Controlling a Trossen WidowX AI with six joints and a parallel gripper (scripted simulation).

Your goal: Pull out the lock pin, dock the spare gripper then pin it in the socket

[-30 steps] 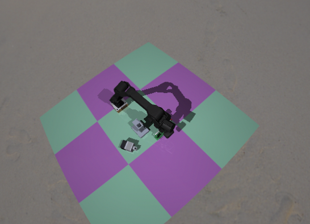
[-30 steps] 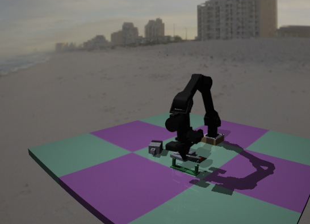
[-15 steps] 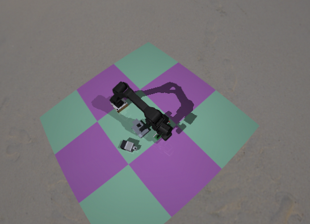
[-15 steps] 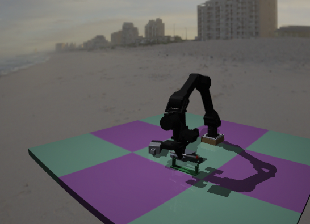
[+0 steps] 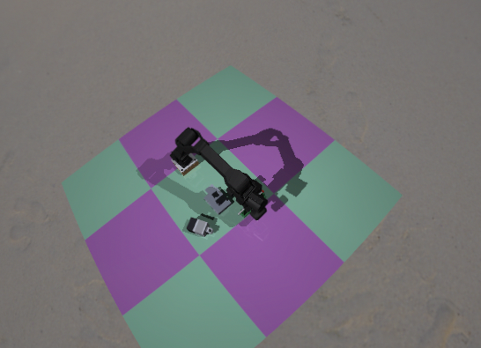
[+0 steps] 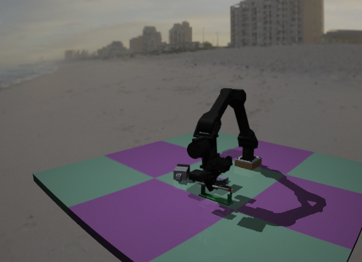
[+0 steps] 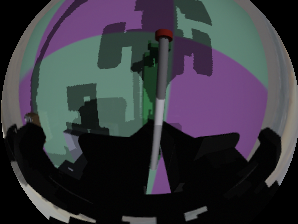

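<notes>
Tool: the black fingers (image 5: 252,203) (image 6: 210,187) are clamping on the lock pin, closing around its shaft.
Lock pin: it is hanging just above the green stand (image 5: 245,214) (image 6: 215,198) (image 7: 149,95), out of the socket, its red head (image 5: 262,191) (image 6: 229,190) (image 7: 163,35) pointing outward past one post. You are probably parking it here to free the tool for the spare gripper.
Green stand: its two upright posts are waiting under the pin. Before lowering, you are wanting the shaft running parallel to the base and over both posts; in the wrist view it is leaning slightly across the stand. You are best easing straight down, letting both ends bear, then parting the fingers gently so the shaft isn't rolling.
Mount: the grey block (image 5: 218,199) (image 6: 223,180) is standing close beside the tool, so you are having little room on that side; lifting straight up is looking safer than swinging across.
Spare gripper: it is lying (image 5: 199,227) (image 6: 181,173) beyond the mount, apart from it, undocked.
Counter: its edges (image 5: 304,299) (image 6: 79,219) are running well out from the work, so your tighter limits are being set by posts and mount.
</notes>
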